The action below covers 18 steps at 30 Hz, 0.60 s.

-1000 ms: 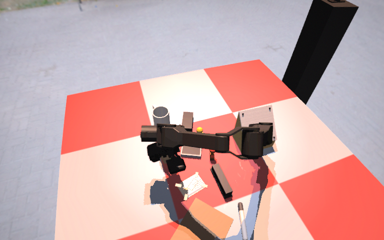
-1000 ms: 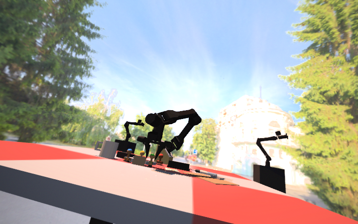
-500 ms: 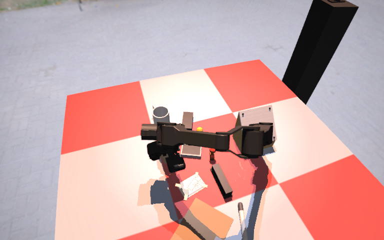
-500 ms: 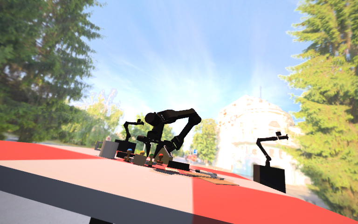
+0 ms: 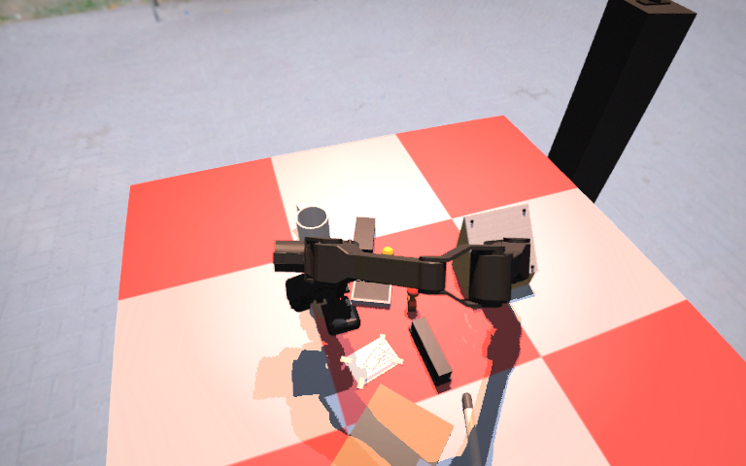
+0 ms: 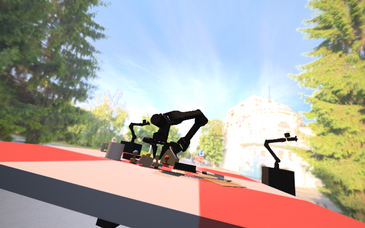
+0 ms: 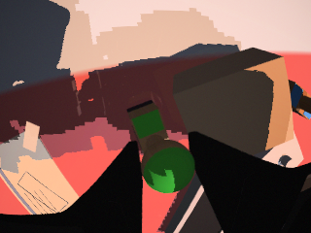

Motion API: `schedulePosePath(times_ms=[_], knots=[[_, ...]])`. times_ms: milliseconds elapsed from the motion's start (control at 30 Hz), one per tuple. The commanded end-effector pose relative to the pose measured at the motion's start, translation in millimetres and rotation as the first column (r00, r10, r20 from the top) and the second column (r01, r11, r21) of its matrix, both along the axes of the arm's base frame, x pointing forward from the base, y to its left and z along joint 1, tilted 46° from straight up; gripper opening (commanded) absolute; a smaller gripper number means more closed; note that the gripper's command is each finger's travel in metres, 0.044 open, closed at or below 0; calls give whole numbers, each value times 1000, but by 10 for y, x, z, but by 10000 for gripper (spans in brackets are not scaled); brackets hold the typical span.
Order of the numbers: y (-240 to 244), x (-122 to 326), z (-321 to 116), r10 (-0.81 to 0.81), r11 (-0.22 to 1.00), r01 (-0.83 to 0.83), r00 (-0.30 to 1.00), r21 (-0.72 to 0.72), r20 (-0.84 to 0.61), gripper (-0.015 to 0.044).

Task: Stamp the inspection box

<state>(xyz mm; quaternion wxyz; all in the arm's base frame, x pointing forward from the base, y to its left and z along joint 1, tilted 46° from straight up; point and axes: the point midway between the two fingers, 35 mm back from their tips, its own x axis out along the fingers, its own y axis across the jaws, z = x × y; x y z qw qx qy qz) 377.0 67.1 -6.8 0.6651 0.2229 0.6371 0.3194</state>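
The green stamp (image 6: 157, 157) (image 7: 168, 167) is taken to be the PASS one. It is stood on the desk (image 6: 94, 177), and its round knob is clamped between the two fingers of the claw (image 6: 157, 158) (image 7: 165, 141). No lift is seen. The pad (image 5: 371, 293) (image 7: 191, 214) is set near the stamp, and the card (image 5: 374, 359) (image 7: 44, 186) is taped down on the other side. No clear print can be made out in the card's box. So only the grab seems done; the inking, the one print and the putting back are likely all left.
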Motion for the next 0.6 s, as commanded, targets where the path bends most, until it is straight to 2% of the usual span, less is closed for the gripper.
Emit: schedulePosePath(times_ms=[0,567], knots=[[22,-9,-5,11,1000,-11,1000,-4,-2,0],[-34,5,54,7,1000,-7,1000,-15,3,0]])
